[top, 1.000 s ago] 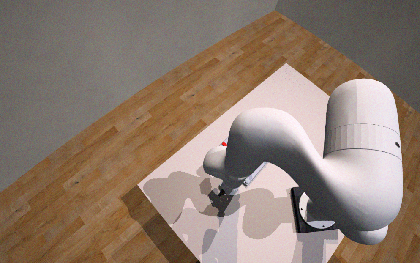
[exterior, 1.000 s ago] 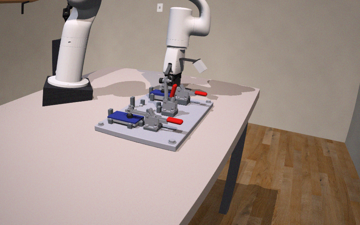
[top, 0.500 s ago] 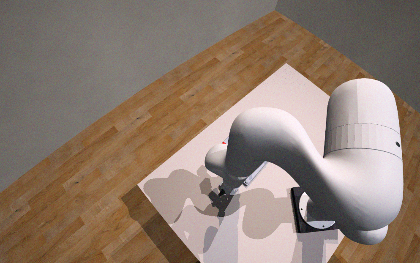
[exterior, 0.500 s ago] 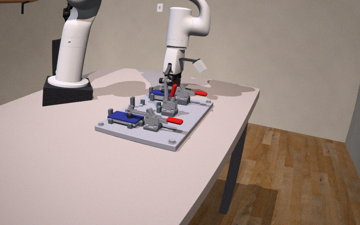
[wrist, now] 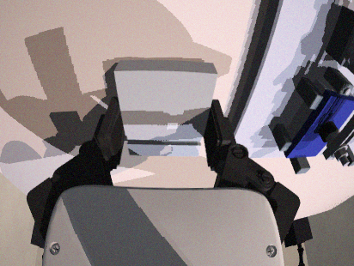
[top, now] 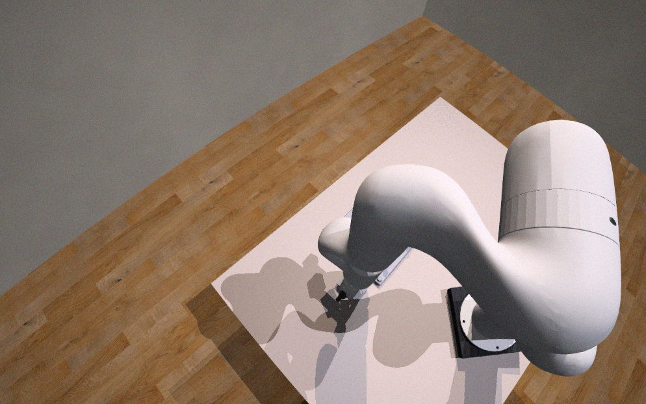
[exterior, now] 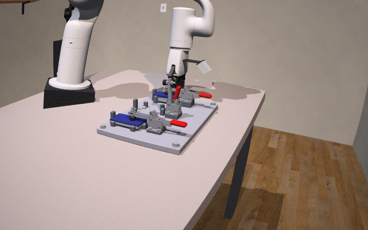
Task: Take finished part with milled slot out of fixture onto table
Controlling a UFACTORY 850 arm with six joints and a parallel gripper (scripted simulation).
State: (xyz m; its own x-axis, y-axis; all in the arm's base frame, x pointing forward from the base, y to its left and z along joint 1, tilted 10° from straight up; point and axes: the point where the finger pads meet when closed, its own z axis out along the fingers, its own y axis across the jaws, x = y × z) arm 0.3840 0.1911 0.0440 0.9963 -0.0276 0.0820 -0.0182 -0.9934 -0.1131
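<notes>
Finished part: grey slotted block, pinched between the dark fingers of the tool, carried above the tabletop just beyond the fixture plate, apparently on its way to be laid flat. Near blank: blue, in its nest, red clamp handle lying level. Far blank: blue, likewise clamped. Middle clamp handle: raised, nest vacated; it stands just beside the tool, the nearest obstacle.
</notes>
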